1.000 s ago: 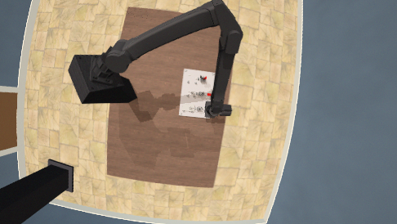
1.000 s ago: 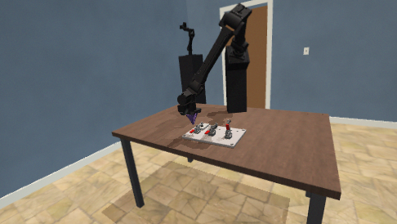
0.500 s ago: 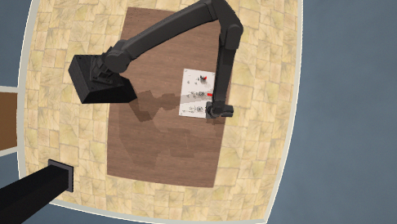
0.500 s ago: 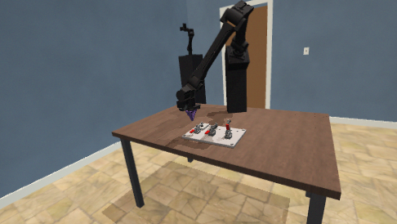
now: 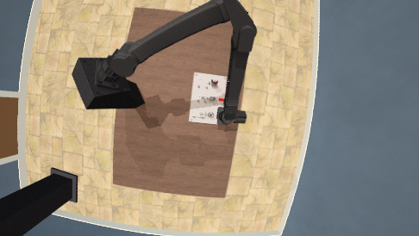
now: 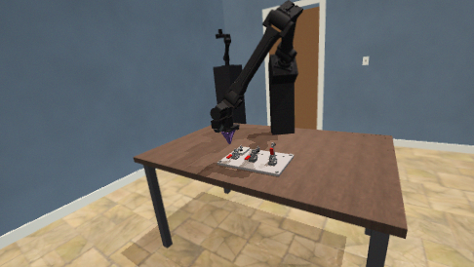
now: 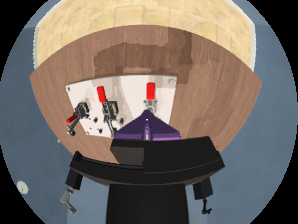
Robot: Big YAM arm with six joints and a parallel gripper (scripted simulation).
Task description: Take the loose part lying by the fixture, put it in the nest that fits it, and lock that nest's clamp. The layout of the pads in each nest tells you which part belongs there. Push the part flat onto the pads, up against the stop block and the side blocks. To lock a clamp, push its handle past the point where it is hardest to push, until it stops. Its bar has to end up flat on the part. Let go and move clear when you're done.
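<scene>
The white fixture plate (image 5: 209, 98) lies on the brown table and carries three clamps with red handles. In the side view the plate (image 6: 256, 162) shows two handles lying low (image 6: 229, 156) (image 6: 254, 155) and one standing upright (image 6: 271, 147). My gripper (image 6: 228, 136) hangs with its purple fingers shut and pointing down, a little above the table at the plate's left end. In the wrist view the shut fingers (image 7: 148, 124) sit in front of the plate (image 7: 120, 106), below one red handle (image 7: 150, 90). I see nothing between the fingers. I cannot make out the loose part in any view.
The arm's black base column (image 6: 282, 95) stands at the table's far edge behind the plate. A black camera post (image 6: 225, 78) stands behind the table. The table edge (image 6: 146, 161) is close on the gripper's side.
</scene>
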